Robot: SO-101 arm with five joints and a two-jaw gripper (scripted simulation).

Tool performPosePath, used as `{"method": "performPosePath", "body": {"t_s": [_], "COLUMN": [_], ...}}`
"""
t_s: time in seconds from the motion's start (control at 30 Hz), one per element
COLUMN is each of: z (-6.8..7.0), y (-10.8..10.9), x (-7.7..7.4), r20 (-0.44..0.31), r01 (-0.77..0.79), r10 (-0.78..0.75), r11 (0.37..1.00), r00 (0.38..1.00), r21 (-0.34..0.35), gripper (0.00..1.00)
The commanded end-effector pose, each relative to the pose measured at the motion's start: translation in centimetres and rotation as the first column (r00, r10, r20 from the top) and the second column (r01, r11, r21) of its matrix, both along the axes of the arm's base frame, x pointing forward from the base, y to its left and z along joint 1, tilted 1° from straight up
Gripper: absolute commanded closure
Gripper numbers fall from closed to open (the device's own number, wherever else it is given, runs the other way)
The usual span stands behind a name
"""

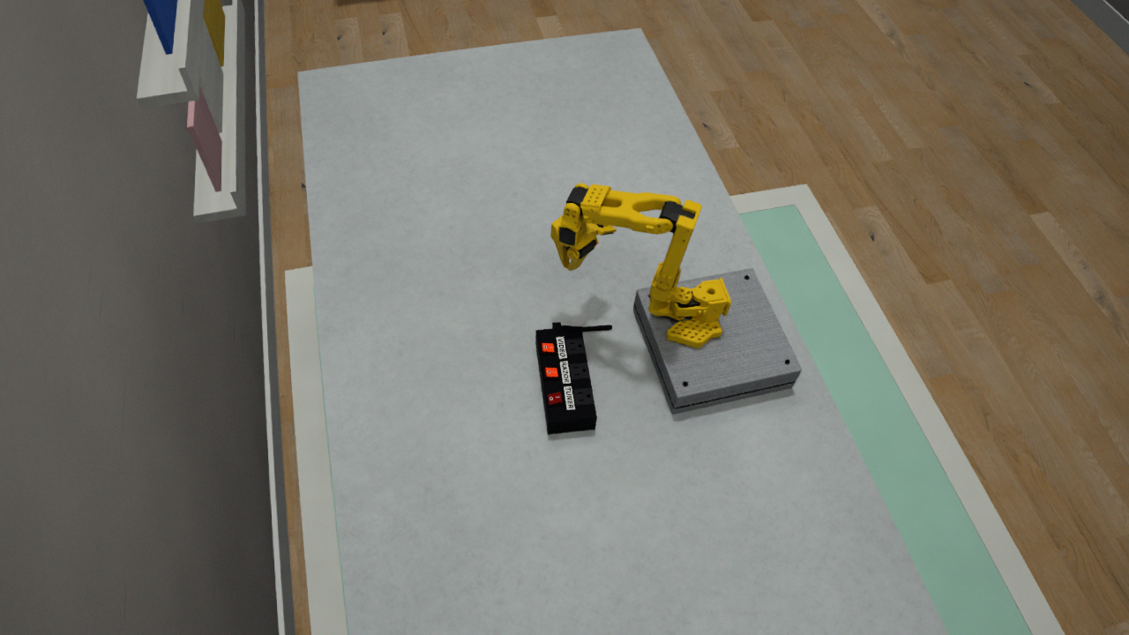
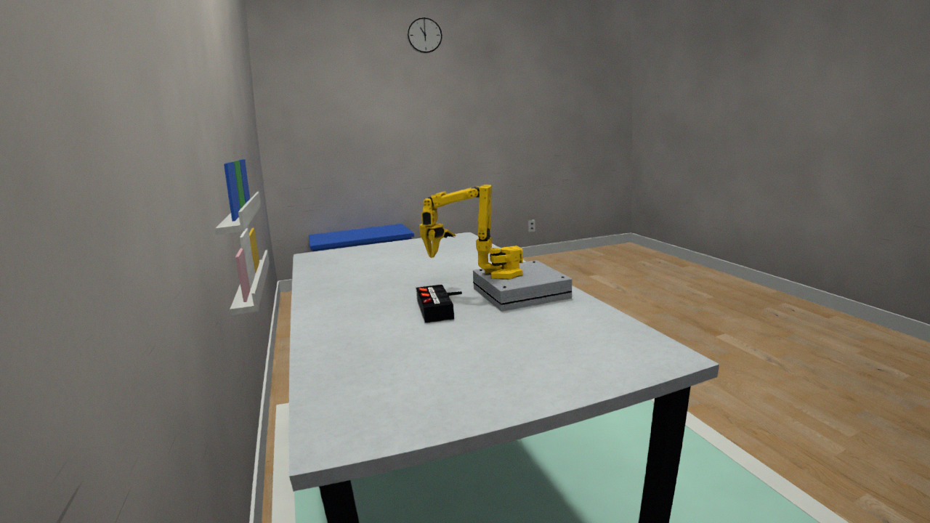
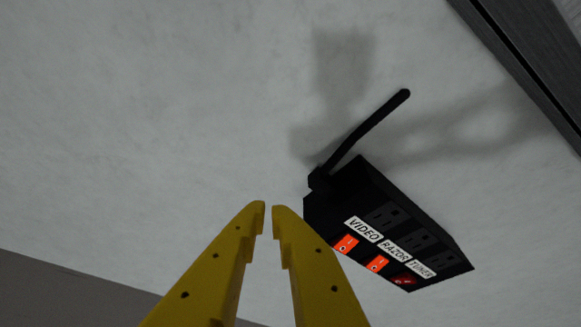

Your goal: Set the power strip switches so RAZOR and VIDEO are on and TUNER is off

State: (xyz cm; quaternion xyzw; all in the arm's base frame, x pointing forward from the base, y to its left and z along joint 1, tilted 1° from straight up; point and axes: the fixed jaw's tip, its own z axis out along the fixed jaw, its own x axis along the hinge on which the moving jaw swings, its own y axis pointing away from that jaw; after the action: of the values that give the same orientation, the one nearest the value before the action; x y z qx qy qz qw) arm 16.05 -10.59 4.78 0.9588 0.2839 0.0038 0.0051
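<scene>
top view: my hand (image 1: pixel 570 260) hangs up in the air over the bench (image 1: pixel 442 158), clenched on nothing. The strip (image 1: pixel 570 384) lies flat, face up, just left of my base (image 1: pixel 769 370), well apart from the hand.
top view, switches: three in a row next to the labels VIDEO (image 1: pixel 561 344), RAZOR (image 1: pixel 564 372) and TUNER (image 1: pixel 570 400). The VIDEO switch (image 1: pixel 546 346) and RAZOR switch (image 1: pixel 550 370) look bright orange, the TUNER switch (image 1: pixel 554 399) is a darker red.
top view, cord: a short black cord (image 1: pixel 587 326) sticks out of the VIDEO end toward my base.
exterior view: arm bent over like a hook, hand (image 2: pixel 430 250) pointing down, clear of the bench (image 2: pixel 402 383). The strip (image 2: pixel 434 303) sits between the hand and the near edge, beside the base (image 2: pixel 552 293).
wrist view: both fingers pressed nearly together, nothing between them. The strip (image 3: pixel 359 191) is off to the right of the tips, not touching, labels readable.
</scene>
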Motion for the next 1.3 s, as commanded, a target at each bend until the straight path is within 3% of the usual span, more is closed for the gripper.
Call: {"method": "performPosePath", "body": {"t_s": [0.0, 1.27], "z": [-0.07, -0.05], "y": [0.14, 0.09], "x": [-0.46, -0.53], "r20": [-0.013, -0.013], "r01": [-0.019, -0.046], "r10": [0.020, 0.046], "r11": [1.000, 0.999], "r00": [1.000, 0.999], "r21": [0.010, 0.010], "gripper": [1.00, 1.00]}}
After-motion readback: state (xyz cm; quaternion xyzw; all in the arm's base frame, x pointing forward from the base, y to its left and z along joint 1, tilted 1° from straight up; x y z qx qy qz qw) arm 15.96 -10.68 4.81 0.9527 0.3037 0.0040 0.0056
